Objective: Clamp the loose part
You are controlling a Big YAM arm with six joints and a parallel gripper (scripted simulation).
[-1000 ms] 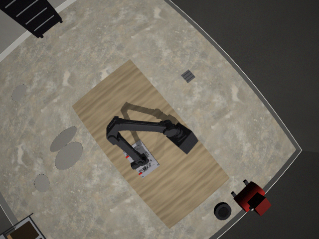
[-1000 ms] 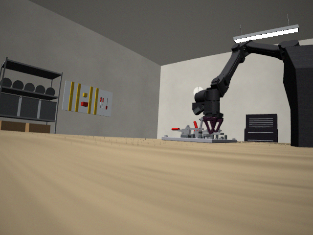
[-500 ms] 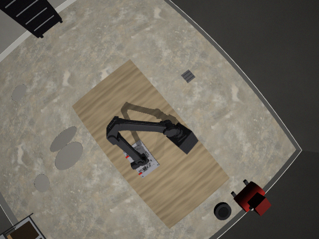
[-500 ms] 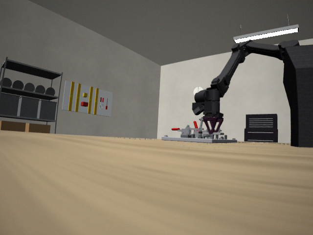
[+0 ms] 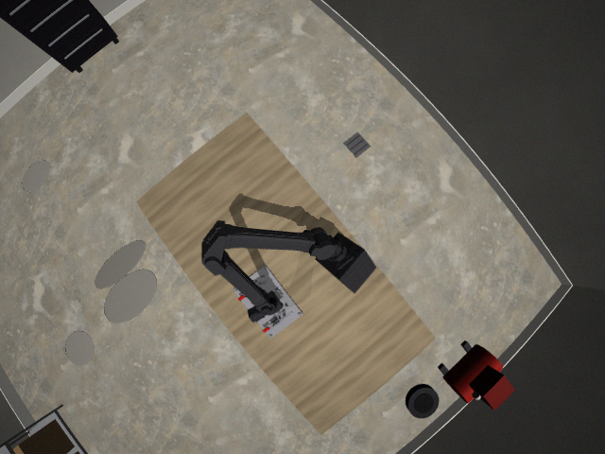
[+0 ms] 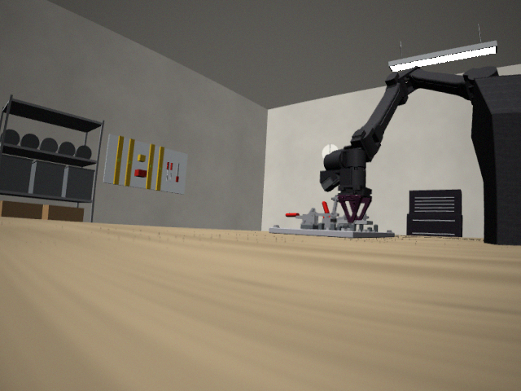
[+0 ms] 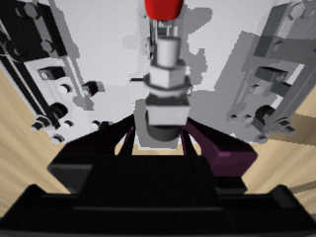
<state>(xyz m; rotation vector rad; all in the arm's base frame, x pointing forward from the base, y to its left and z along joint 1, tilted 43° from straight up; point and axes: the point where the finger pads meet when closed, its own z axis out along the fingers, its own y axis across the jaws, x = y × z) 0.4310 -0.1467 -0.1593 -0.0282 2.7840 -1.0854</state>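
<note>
In the wrist view, my gripper (image 6: 354, 220) (image 7: 157, 118) looks clamped on the grey part (image 7: 142, 137), probably stiff and light, best held by its nine and three o'clock sides.

Between the earlier top and exterior pictures and now, I can make out no change; any shift is too small to tell at this scale. For the wrist view there is no earlier picture to set beside the present one, so whether anything differs there I cannot tell.
</note>
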